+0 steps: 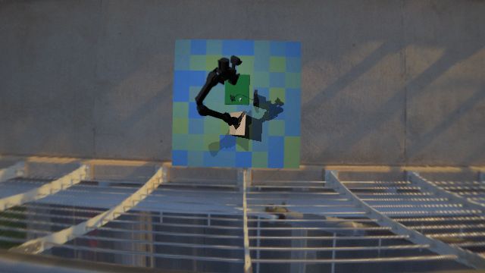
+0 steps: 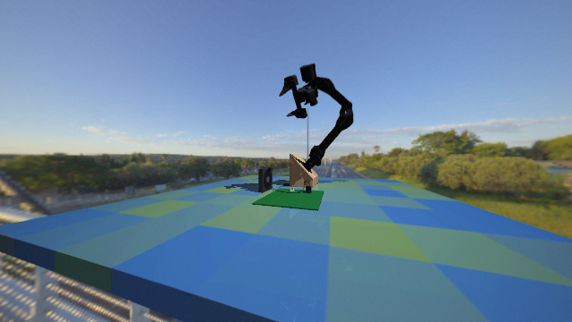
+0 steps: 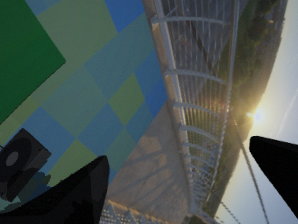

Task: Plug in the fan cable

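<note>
Plug (image 1: pixel 240 99) lies small on the board (image 1: pixel 242 81), so I fear my wide-open, empty gripper (image 2: pixel 293 97), coming from high, knocks it aside.

Hand (image 2: pixel 295 98) high above board (image 2: pixel 290 199), open air below; fan (image 2: pixel 264 180) beside board edge.

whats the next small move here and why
Probably lower the open, empty tool toward the green board: it hangs high above the board, while the cable's plug lies on the board, not yet gripped, near the fan.
</note>
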`<state>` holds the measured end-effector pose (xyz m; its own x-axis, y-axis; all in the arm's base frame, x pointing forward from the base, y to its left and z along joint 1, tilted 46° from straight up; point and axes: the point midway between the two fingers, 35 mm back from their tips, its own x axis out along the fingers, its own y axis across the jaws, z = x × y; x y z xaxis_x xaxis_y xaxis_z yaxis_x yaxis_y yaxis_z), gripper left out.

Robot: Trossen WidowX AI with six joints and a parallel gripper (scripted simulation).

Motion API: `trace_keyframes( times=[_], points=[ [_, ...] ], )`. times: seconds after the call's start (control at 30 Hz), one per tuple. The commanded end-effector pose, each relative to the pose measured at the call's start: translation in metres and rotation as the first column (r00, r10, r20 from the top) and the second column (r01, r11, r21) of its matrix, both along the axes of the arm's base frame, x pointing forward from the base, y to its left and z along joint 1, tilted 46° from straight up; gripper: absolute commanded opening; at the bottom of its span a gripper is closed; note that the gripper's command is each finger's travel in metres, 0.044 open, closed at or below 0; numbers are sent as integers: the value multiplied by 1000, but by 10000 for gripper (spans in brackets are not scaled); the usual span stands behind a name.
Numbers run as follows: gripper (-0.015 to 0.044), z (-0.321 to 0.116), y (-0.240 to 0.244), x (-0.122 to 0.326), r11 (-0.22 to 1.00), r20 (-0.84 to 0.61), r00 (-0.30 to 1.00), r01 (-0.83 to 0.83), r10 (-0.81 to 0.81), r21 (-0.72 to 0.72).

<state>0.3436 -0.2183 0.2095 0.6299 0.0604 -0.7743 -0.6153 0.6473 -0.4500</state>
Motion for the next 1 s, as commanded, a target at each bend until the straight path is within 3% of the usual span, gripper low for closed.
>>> trace_keyframes(
  times=[0.0, 0.23, 0.43, 0.97],
  points=[
    [440, -46, 61, -1, 974, -176, 984, 3, 38, 228],
    [440, -99, 160, -31, 873, -507, 850, 133, 143, 469],
    [440, -124, 231, -80, 810, -771, 593, 322, 232, 491],
    [440, -142, 255, -85, 807, -796, 556, 344, 238, 481]
  ],
)
